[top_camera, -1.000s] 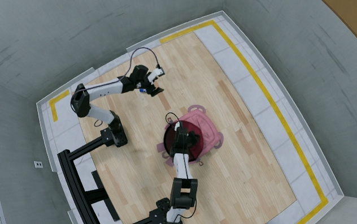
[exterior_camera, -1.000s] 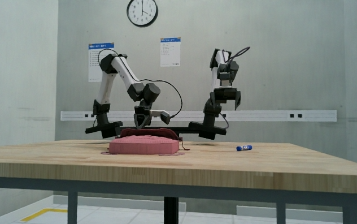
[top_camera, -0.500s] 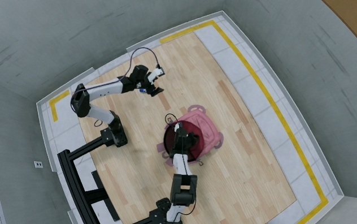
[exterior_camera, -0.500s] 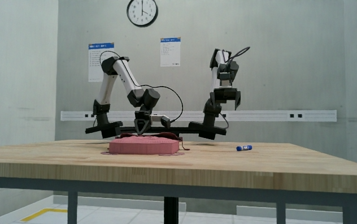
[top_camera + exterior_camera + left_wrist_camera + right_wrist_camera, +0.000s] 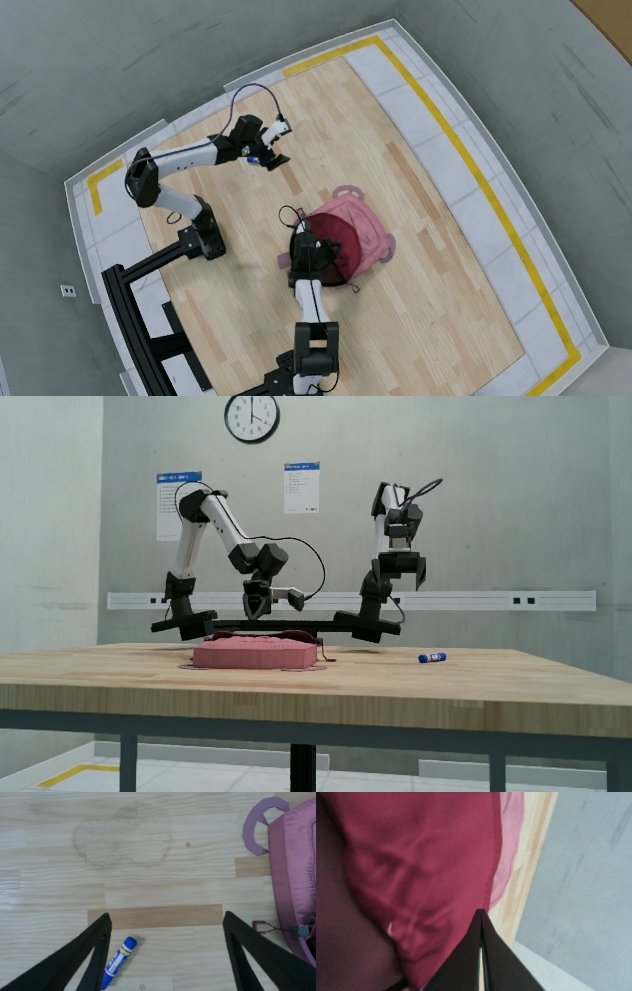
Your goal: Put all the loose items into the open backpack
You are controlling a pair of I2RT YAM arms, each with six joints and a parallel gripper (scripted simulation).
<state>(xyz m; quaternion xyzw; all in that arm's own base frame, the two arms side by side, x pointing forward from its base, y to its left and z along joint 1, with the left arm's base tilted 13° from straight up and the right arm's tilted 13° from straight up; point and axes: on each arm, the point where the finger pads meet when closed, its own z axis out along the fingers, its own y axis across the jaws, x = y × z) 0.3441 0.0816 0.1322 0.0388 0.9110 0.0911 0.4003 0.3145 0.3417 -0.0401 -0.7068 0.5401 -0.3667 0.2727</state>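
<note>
The pink backpack (image 5: 372, 225) (image 5: 255, 657) (image 5: 284, 872) (image 5: 509, 841) lies flat on the wooden counter (image 5: 450, 300) (image 5: 450, 678) (image 5: 155, 894) (image 5: 529, 859). Its flap (image 5: 350, 237) (image 5: 270, 634) (image 5: 431, 863) is folded back over the pink front panel, dark red lining facing up, and part of the dark opening shows beside it. How far down the opening goes, and what is inside, I cannot tell.

Over the backpack hangs the right hand (image 5: 338, 247) (image 5: 254, 618) (image 5: 480, 914), fingers pressed together with nothing pinched between them. The tips point down toward the flap; whether they touch the cloth I cannot tell.

Two flat purple loops (image 5: 348, 189) (image 5: 251, 832) stick out from the backpack's far end, resting on the wood. A thin cord with a small dark red pull (image 5: 258, 926) juts from its side.

Well apart from the backpack, a blue marker (image 5: 253, 160) (image 5: 432, 657) (image 5: 119, 963) with a white label and a yellow band lies on its side, outside the bag. The left hand (image 5: 275, 163) (image 5: 398, 585) (image 5: 166, 917) is up above the counter near it, fingers spread wide and holding nothing.

Farther out, a black frame (image 5: 135, 330) (image 5: 280, 626) carries both arms, and a round clock (image 5: 251, 416) hangs on the wall.
</note>
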